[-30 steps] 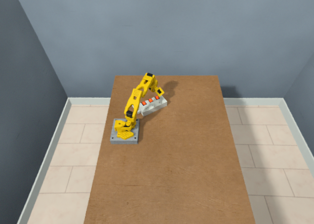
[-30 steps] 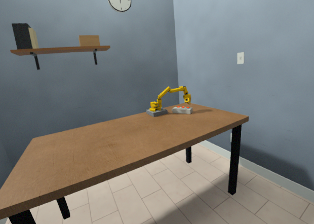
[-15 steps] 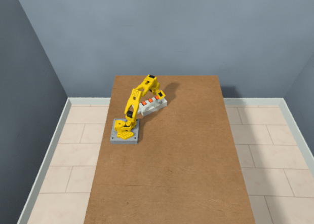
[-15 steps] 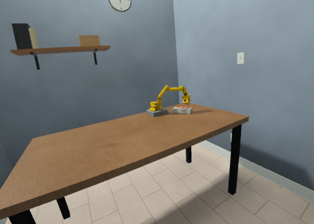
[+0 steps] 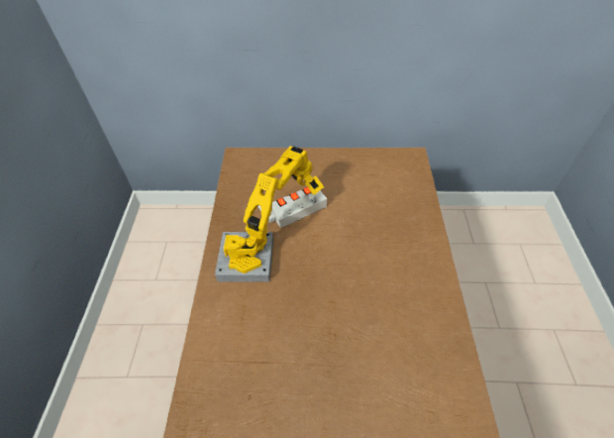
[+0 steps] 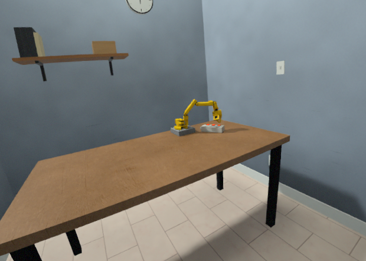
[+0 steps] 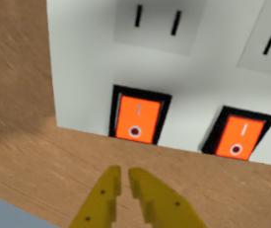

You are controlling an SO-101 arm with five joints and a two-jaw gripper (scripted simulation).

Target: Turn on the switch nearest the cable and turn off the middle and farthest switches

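The white power strip (image 5: pixel 301 216) (image 6: pixel 211 130) (image 7: pixel 82 73) lies on the table, right way up, its cable end towards the arm's base. The cable is mostly hidden behind the arm. The far switch (image 5: pixel 307 190) (image 7: pixel 137 119) and the middle switch (image 5: pixel 294 195) (image 7: pixel 239 137) are orange, with I and O marks; their tilt is hard to tell. The switch nearest the cable (image 5: pixel 281 201) is too small to read. My gripper (image 5: pixel 315 185) (image 6: pixel 219 120) (image 7: pixel 124 169) is shut and empty, above the strip's far end, its tips beside the far switch in the wrist view.
The arm's grey base plate (image 5: pixel 243 276) (image 6: pixel 182 131) stands on the wooden table (image 5: pixel 337 298) (image 6: pixel 141 160) near its left edge. The strip's sockets (image 7: pixel 158 36) lie alongside the switches. The wall stands behind the table's back edge.
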